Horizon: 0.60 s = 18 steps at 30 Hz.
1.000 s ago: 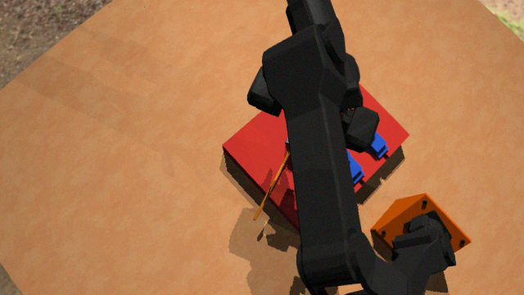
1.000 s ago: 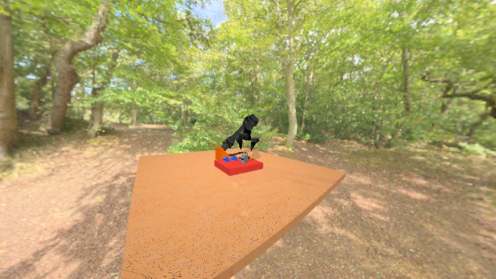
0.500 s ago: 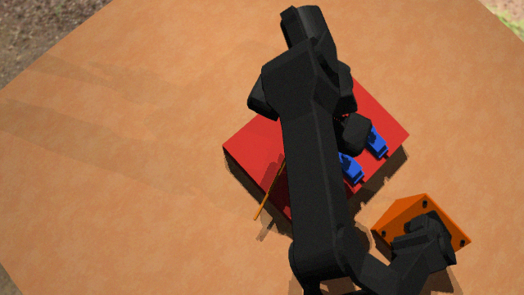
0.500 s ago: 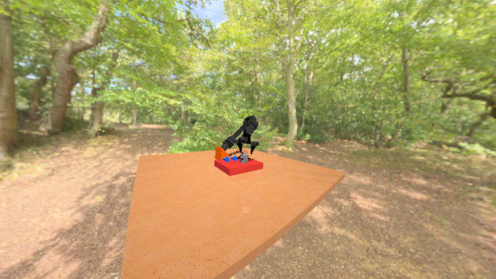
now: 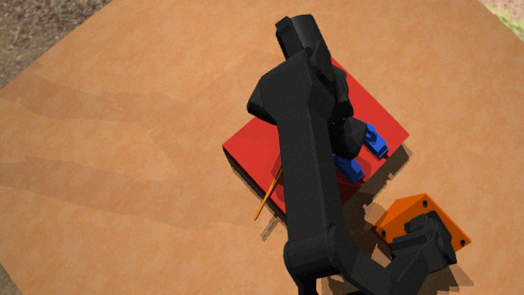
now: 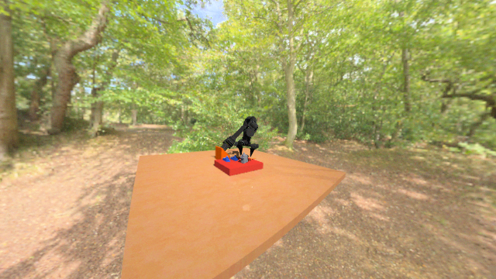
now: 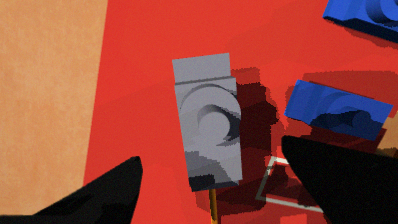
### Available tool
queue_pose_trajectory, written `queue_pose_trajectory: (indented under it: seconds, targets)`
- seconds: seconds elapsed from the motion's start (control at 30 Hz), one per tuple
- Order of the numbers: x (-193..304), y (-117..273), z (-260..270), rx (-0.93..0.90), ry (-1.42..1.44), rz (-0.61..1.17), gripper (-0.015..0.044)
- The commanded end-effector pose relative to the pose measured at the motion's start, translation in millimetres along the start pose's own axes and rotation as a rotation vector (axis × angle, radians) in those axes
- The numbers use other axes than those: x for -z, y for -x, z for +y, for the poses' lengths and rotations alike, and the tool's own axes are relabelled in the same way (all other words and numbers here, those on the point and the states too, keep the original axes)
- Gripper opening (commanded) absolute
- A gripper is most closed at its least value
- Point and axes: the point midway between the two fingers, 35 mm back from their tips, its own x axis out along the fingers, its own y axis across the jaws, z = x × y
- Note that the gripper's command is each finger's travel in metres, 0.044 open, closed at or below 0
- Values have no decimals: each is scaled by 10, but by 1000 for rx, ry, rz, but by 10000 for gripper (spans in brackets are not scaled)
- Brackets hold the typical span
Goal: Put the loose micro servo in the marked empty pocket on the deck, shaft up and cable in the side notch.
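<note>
Arm [image 5: 307, 164] bent over red deck [image 7: 140, 60] — tool [image 7: 210, 185] wide above grey servo [image 7: 210, 125]

Arm [image 5: 307, 164] bent over, tool [image 7: 210, 187] pointing down, fingers spread

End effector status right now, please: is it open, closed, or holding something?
End effector: open, holding nothing; the grey servo lies between its fingers, ungripped.
</note>
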Motion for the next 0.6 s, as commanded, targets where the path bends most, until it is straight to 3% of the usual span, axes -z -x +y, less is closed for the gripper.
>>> queue_pose_trajectory:
  seconds: [0.0, 0.23, 0.47, 0.57]
  targets:
    - [4, -12, 0, -2, -3, 2, 335]
    - [4, -12, 0, -2, -3, 2, 151]
    - [4, -12, 0, -2, -3, 2, 105]
    - [2, 35, 1, -2, -3, 2, 26]
